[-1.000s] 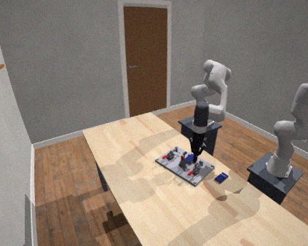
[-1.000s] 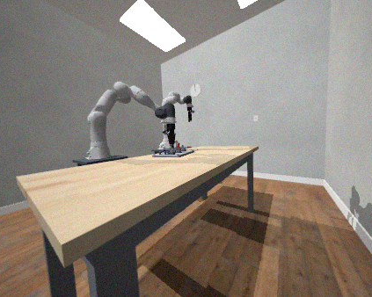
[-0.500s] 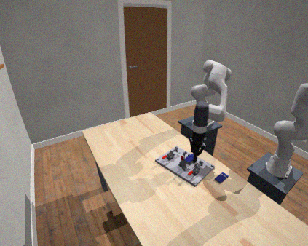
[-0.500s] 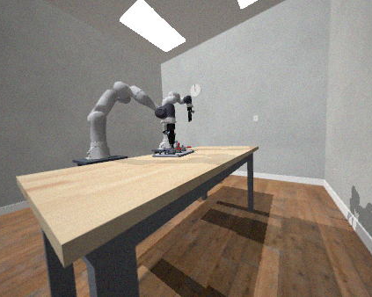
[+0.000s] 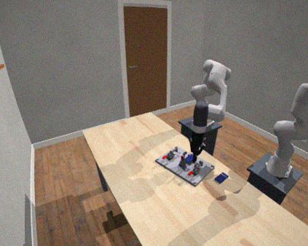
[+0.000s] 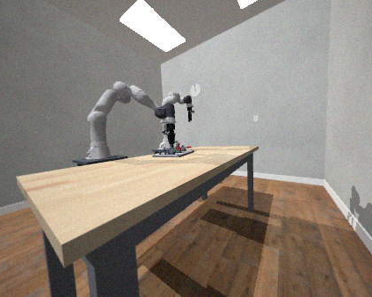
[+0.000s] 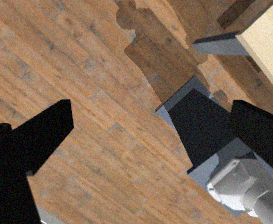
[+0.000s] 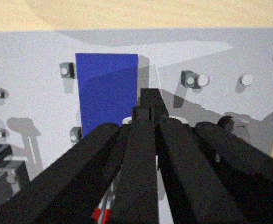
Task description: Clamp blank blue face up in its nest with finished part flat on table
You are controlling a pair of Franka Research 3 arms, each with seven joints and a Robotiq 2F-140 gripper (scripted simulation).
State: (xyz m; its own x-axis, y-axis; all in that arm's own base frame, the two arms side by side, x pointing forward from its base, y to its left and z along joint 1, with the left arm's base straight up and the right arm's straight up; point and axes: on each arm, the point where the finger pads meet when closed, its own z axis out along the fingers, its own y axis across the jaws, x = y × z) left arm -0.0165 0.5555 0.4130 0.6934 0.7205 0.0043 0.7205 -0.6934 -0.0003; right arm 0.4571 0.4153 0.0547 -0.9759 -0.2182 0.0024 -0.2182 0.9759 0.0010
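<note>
The blue blank (image 5: 188,158) (image 8: 107,90) lies blue face up in a nest on the grey fixture plate (image 5: 179,173) (image 8: 32,50). In the right wrist view its left edge is at or very near two small blocks; a gap separates its right edge from another block (image 8: 188,79). Its lower end is hidden by the fingers. My right gripper (image 5: 194,160) (image 6: 171,147) (image 8: 149,102) is shut and empty, its tips beside the blank's right edge. The finished part (image 5: 221,177), blue with a pale slot line, lies flat on the table. My left gripper (image 6: 190,119) (image 7: 150,114) is open and empty, away from the fixture.
Clamps with red handles stand on the plate: one handle (image 5: 182,158) is upright near the blank, others (image 5: 164,157) (image 5: 191,173) lie low at either end. Pins and bolts (image 8: 246,79) stick up around the nests. The table edge (image 7: 267,67) shows in the left wrist view.
</note>
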